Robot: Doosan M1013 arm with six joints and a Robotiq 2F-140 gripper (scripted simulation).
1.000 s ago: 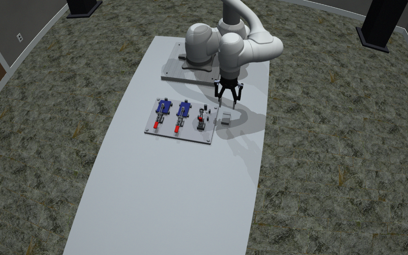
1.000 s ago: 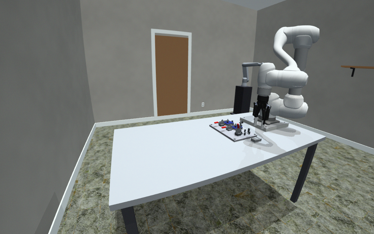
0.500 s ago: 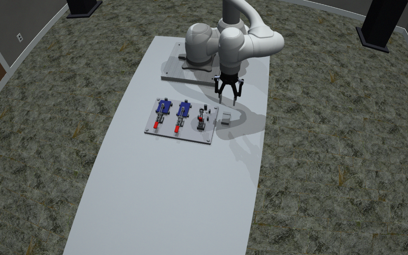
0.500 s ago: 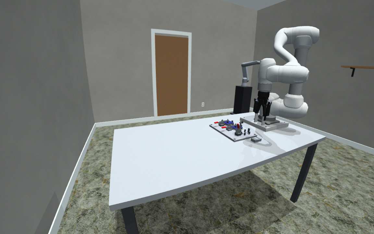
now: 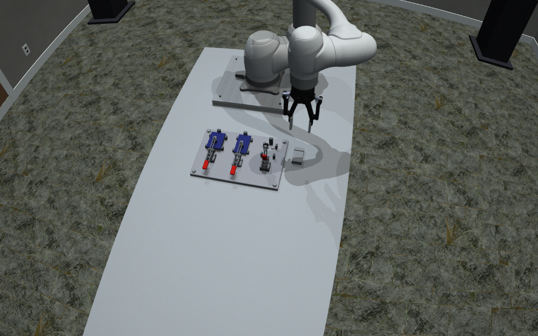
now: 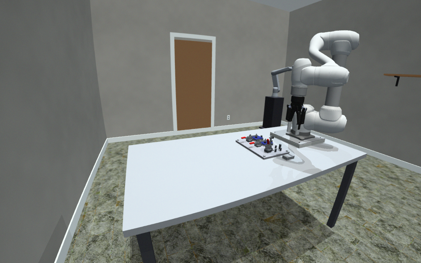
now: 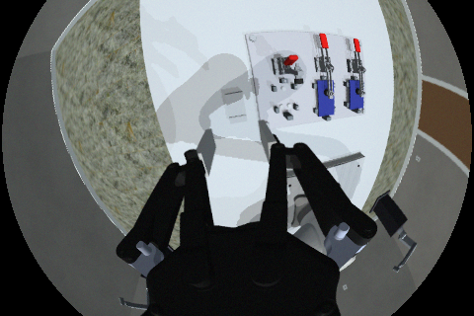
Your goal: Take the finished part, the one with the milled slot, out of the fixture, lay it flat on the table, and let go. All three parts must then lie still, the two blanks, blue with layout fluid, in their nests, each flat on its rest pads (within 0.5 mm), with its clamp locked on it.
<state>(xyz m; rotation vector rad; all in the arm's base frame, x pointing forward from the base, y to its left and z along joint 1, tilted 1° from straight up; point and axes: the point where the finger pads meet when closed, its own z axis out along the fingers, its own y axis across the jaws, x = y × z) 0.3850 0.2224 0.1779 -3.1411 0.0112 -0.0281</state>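
Observation:
The grey fixture plate [image 5: 241,157] lies on the table. Two blue blanks [image 5: 215,140] [image 5: 242,143] sit in its left and middle nests, each under a clamp with a red handle [image 5: 206,164] [image 5: 233,169] lying flat. The right nest [image 5: 274,148] is empty and its clamp [image 5: 265,158] stands raised. The grey finished part [image 5: 298,156] lies flat on the table just right of the plate; it also shows in the wrist view [image 7: 233,102]. My gripper [image 5: 300,125] hangs in the air above and behind the part, fingers partly apart and empty.
The arm's grey base plate [image 5: 248,87] sits at the far end of the table. Black pedestals [image 5: 499,33] stand on the floor at the room's far corners. The table's right edge runs close to the part.

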